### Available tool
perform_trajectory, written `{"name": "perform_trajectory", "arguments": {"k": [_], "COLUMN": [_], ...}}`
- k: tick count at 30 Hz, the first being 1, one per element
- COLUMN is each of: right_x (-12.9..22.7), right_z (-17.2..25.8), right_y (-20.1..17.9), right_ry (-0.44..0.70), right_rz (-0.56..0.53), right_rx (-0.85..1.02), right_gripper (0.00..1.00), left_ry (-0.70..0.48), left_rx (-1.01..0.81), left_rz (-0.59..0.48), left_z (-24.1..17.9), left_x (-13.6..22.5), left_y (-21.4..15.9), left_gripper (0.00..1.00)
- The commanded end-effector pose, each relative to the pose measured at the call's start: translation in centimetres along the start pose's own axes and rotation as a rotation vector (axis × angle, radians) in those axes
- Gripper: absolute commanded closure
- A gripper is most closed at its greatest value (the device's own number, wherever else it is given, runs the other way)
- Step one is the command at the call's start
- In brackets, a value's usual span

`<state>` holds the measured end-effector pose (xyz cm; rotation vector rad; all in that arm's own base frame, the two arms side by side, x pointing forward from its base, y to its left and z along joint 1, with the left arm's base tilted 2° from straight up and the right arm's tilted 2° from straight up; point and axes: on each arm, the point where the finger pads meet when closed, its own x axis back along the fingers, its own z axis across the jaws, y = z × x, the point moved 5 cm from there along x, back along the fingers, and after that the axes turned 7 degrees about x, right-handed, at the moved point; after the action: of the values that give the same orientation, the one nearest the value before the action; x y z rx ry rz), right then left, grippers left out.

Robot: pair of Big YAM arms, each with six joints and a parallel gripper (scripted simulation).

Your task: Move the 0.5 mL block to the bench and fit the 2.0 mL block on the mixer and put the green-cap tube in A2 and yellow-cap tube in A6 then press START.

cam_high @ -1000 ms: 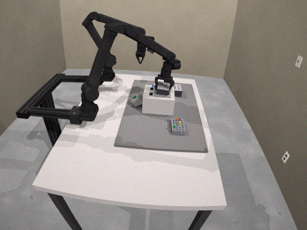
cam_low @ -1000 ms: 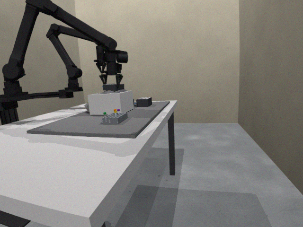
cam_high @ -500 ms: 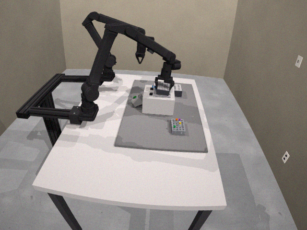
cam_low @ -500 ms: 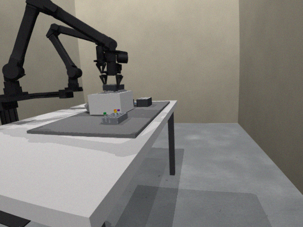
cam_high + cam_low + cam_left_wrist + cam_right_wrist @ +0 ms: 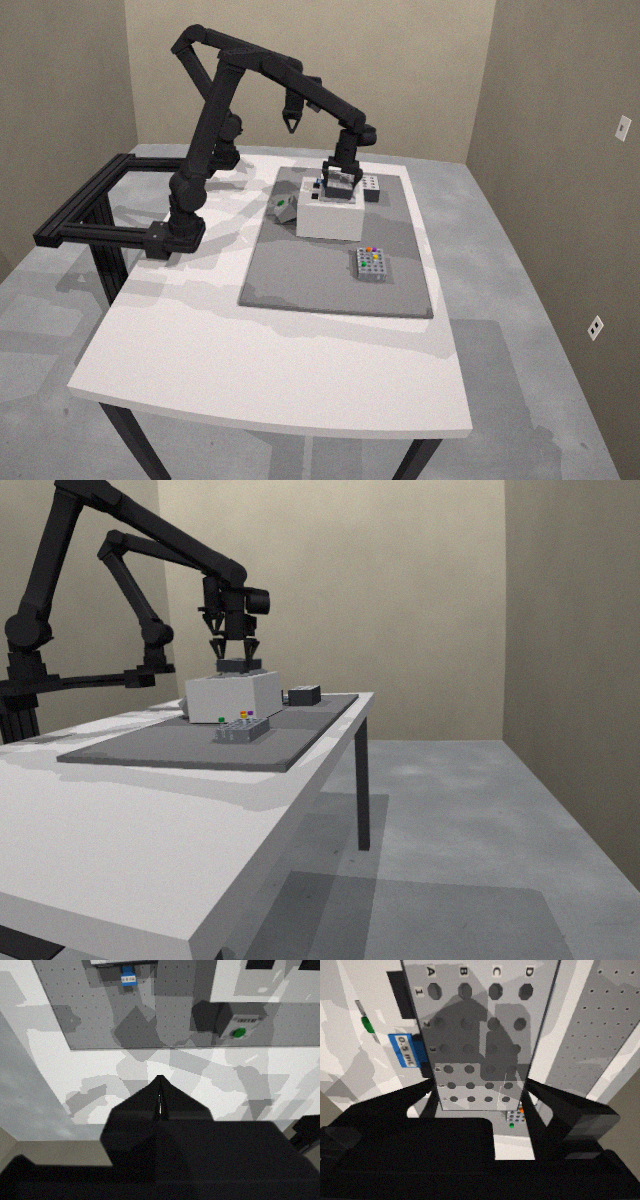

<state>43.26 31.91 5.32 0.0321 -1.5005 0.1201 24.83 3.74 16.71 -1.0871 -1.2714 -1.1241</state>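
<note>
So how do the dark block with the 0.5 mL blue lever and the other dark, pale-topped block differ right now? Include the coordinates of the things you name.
Place: the 0.5 mL block point(image 5: 339, 191) point(image 5: 227, 664) point(image 5: 480, 1010) is up at the white mixer point(image 5: 330, 222) point(image 5: 222, 702) point(image 5: 225, 990) point(image 5: 565, 1010); the other block point(image 5: 371, 194) point(image 5: 303, 696) point(image 5: 125, 962) stands on the grey mat point(image 5: 310, 273) point(image 5: 170, 743) point(image 5: 175, 1020) point(image 5: 590, 1035).
Grip: the right tool point(image 5: 341, 183) point(image 5: 234, 664) point(image 5: 479, 1080) holds the 0.5 mL block; nothing grips the other block.
Shared: dark sides, blue lever.
</note>
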Motion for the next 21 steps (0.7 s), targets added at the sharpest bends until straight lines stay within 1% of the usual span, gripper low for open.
{"name": "perform_trajectory", "arguments": {"k": [1,9,15,17,21], "right_x": [5.7,6.5,8.1,8.1,7.0], "right_z": [-1.6,-1.5,-1.5,-1.5,-2.1], "right_y": [1.8,1.7,1.7,1.7,2.1], "right_ry": [-0.112,-0.108,-0.116,-0.116,-0.116], "right_rz": [-0.074,-0.072,-0.077,-0.077,-0.077], "right_rx": [0.027,0.026,0.025,0.025,0.025], "right_gripper": [1.0,1.0,1.0,1.0,1.0], "left_ry": [0.001,0.001,0.001,0.001,0.001], "left_rx": [-0.011,-0.011,-0.01,-0.01,-0.011], "left_rz": [-0.074,-0.083,-0.09,-0.09,-0.08], "left_z": [-0.1,-0.1,-0.1,-0.1,-0.1], "left_x": [2.5,2.8,3.1,3.1,2.7], "left_y": [2.0,2.3,2.5,2.5,2.2], "left_gripper": [1.0,1.0,1.0,1.0,1.0]}}
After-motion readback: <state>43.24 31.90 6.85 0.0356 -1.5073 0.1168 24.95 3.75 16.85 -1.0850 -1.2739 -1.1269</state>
